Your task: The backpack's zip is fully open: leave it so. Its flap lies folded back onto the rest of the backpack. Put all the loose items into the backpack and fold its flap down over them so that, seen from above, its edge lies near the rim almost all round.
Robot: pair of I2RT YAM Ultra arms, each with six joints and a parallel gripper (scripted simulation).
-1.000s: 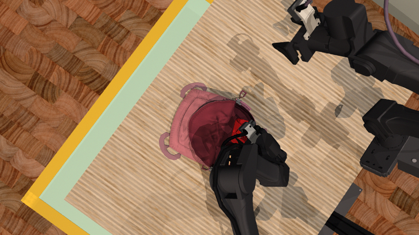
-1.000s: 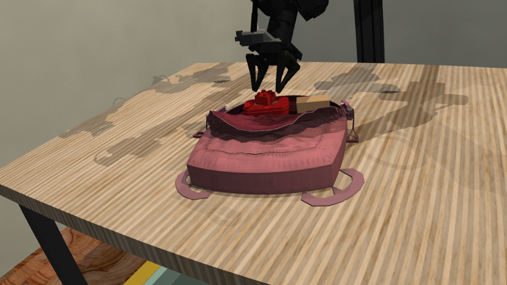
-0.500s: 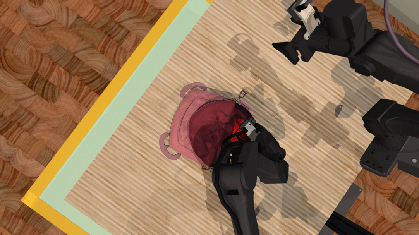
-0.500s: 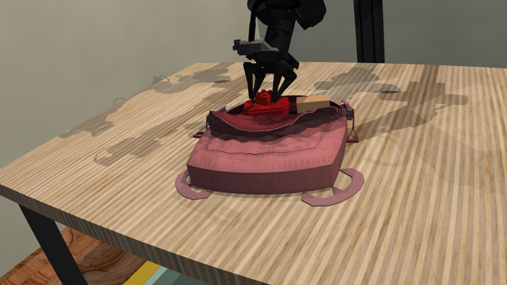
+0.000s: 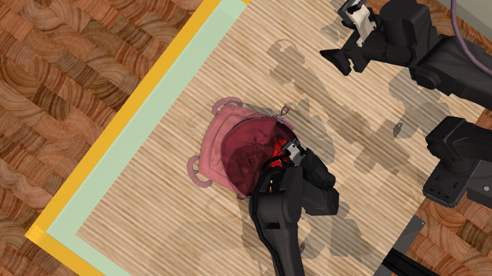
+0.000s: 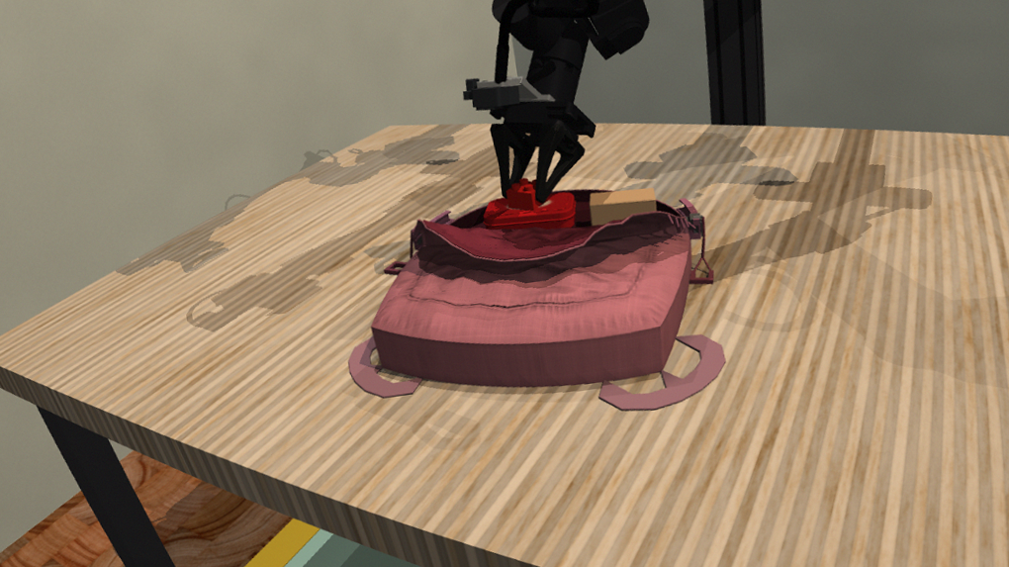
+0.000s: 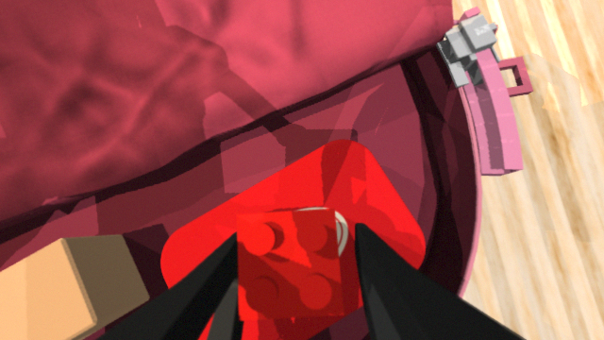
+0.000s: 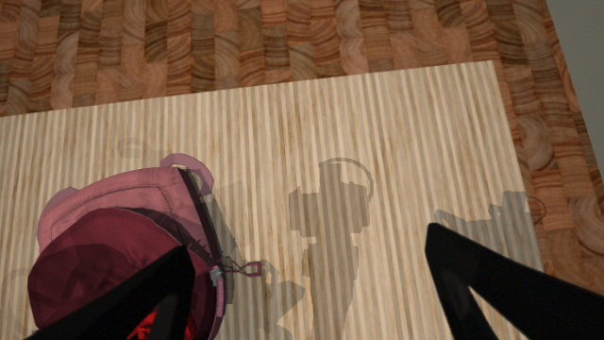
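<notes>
The left arm is bent over the bench (image 5: 163, 161) (image 6: 867, 406) (image 7: 557, 189) (image 8: 377, 142), and its left tool (image 5: 283, 157) (image 6: 526, 195) (image 7: 300, 240) is pointed down. Its fingers are held partly apart, one on each side of a red toy brick (image 6: 522, 194) (image 7: 288, 264); whether the brick is pinched cannot be told. The right tool (image 5: 330, 60) (image 8: 306, 247) is held wide apart with nothing in it, at the upper right of the top view.

The pink backpack (image 5: 212, 142) (image 6: 516, 333) (image 7: 510, 142) (image 8: 132, 186) is laid flat near the middle of the top view, with its dark red flap (image 5: 245, 149) (image 7: 264, 42) (image 8: 94, 264) folded back. A red box (image 5: 278, 148) (image 6: 553, 216) (image 7: 302, 179) and a tan block (image 6: 622, 204) (image 7: 42, 288) are held in its open part. The block is seen at the lower left of the left wrist view.

The brick is set on top of the box, between the left tool's fingertips.
</notes>
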